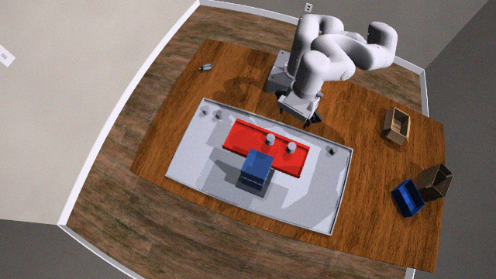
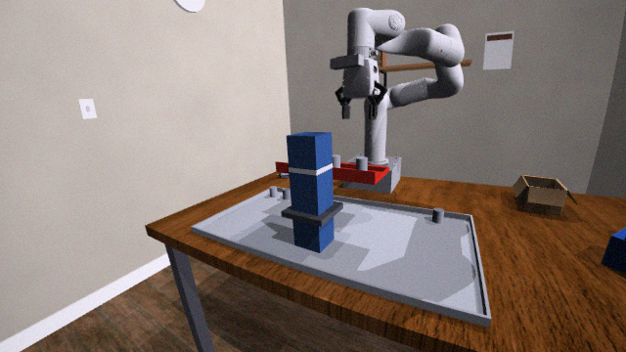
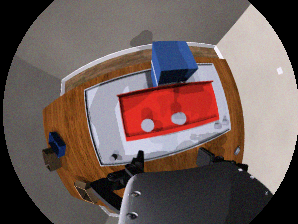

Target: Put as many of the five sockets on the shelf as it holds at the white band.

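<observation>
The gripper [image 1: 294, 117] [image 2: 359, 113] [image 3: 172, 158] hangs with its fingers spread wide and nothing between them, higher than the red shelf [image 1: 246, 135] [image 2: 354, 174] [image 3: 165, 106], which lies below and out in front of it, away from the arm's base. On the shelf, inside the rim, stand a near-middle socket [image 1: 270, 139] [image 2: 336, 161] [image 3: 178, 118] and an end socket [image 1: 291, 147] [image 2: 362, 163] [image 3: 147, 125], both lower than the fingertips and apart from them. Beyond the shelf from the gripper rises the blue post [image 1: 257, 164] [image 2: 310, 196] [image 3: 175, 60]. Down in the tray [image 1: 249, 204] [image 2: 342, 278] [image 3: 93, 135], one lone socket [image 1: 332, 150] [image 2: 438, 215] [image 3: 115, 157] stands off to one side of the gripper, two more farther off to the other
</observation>
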